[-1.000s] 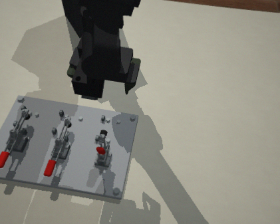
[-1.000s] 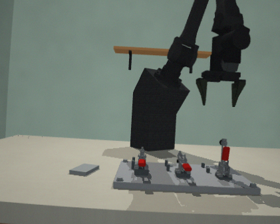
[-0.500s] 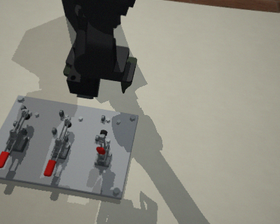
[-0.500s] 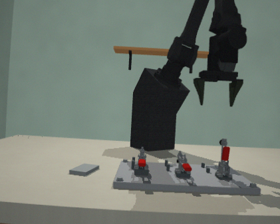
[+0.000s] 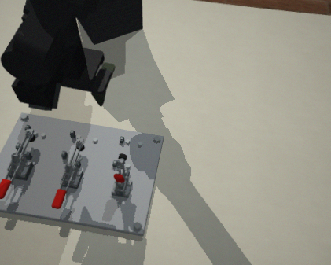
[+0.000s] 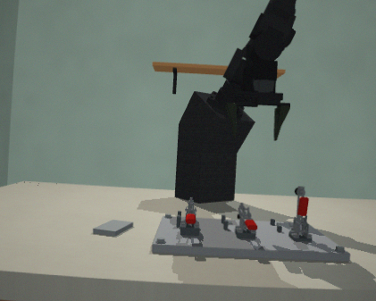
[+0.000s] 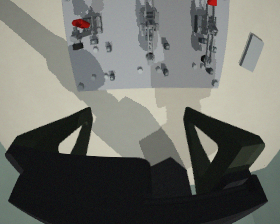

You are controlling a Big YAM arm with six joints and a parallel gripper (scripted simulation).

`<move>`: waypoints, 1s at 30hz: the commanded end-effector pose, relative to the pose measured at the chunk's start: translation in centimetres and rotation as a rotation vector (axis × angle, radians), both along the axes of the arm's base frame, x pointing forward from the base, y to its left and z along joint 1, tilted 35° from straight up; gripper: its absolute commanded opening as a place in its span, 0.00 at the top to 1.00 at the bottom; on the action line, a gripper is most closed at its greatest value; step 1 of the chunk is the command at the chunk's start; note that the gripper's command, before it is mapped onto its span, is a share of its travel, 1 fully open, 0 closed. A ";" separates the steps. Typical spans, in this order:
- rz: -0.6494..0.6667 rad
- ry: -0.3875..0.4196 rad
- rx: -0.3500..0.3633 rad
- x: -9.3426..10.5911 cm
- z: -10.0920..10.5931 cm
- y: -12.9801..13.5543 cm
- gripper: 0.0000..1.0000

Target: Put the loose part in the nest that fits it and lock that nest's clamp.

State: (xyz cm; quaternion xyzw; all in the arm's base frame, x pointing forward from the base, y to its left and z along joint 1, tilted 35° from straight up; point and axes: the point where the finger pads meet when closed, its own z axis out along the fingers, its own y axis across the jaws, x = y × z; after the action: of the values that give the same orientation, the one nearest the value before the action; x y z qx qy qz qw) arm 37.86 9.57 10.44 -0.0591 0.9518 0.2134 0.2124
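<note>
In the top view the loose part is out of sight, and the black arm (image 5: pixel 39 33) (image 6: pixel 272 37) runs off the upper edge; its own bulk hides much of the end effector (image 5: pixel 76 101) (image 6: pixel 254 127) (image 7: pixel 138 112). The fixture plate (image 5: pixel 102 214) (image 6: pixel 210 250) (image 7: pixel 120 82) is cut off at that view's left edge. In the exterior view the arm leaves through the top, and it covers a stretch of the orange shelf (image 6: pixel 192 68) behind it. The wrist view's upper edge crops the plate's far side and most of one red handle (image 7: pixel 212 2); another red handle falls outside it. The pads in the nests are too small to tell apart, and the clamps' linkages blur into grey.
</note>
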 end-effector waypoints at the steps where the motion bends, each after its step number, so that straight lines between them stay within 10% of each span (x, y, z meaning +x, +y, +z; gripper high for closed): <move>1: 0.023 -0.055 -0.023 2.9 0.0 -3.4 0.08; 21: 0.018 -0.032 -0.026 8.8 -7.1 -22.9 0.08; 30: 0.017 -0.033 -0.027 10.0 -8.5 -26.8 0.08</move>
State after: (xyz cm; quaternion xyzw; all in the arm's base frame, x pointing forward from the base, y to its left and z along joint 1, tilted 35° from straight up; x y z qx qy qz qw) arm 46.51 -14.25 1.15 -0.0664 0.9524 0.2117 0.2092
